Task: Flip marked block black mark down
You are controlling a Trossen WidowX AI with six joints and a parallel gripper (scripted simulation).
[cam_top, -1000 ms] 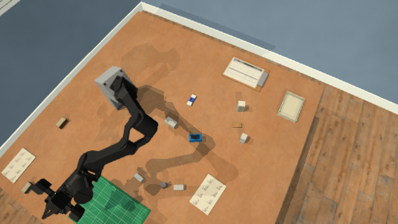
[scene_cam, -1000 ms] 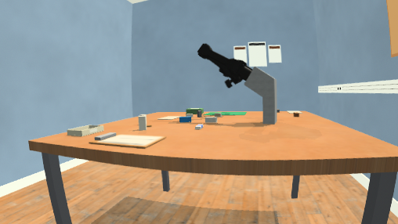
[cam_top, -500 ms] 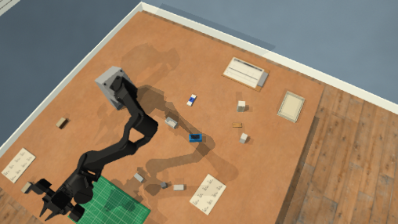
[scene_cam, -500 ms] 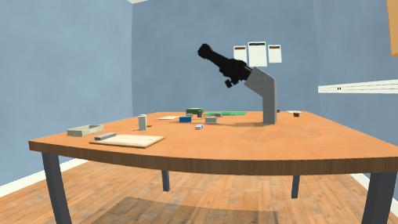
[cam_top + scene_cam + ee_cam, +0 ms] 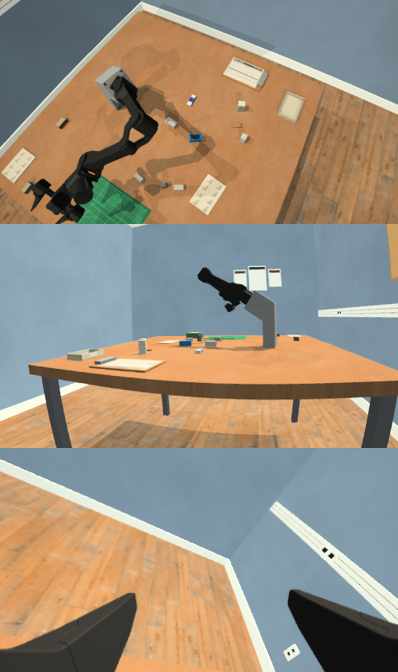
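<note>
The marked block [image 5: 195, 137] [image 5: 185, 343] is small and blue and lies flat near the middle of the table, with its black mark facing up. My gripper [image 5: 47, 214] [image 5: 213, 598] is open and empty. It is raised high beyond the table's near-left corner, far from the block, and points away from the table. The wrist view shows only the wooden floor and the wall between the two spread fingers. In the exterior view the arm's tip [image 5: 203, 274] sticks up to the left of the grey base [image 5: 266, 322].
A green cutting mat [image 5: 117, 204] lies below the arm. Several small grey and white blocks are scattered about, including a white-blue one [image 5: 191, 100]. A shallow tray [image 5: 291, 106] and a board [image 5: 244, 72] lie at the far side. Two paper sheets [image 5: 208, 194] [image 5: 17, 164] lie on the table.
</note>
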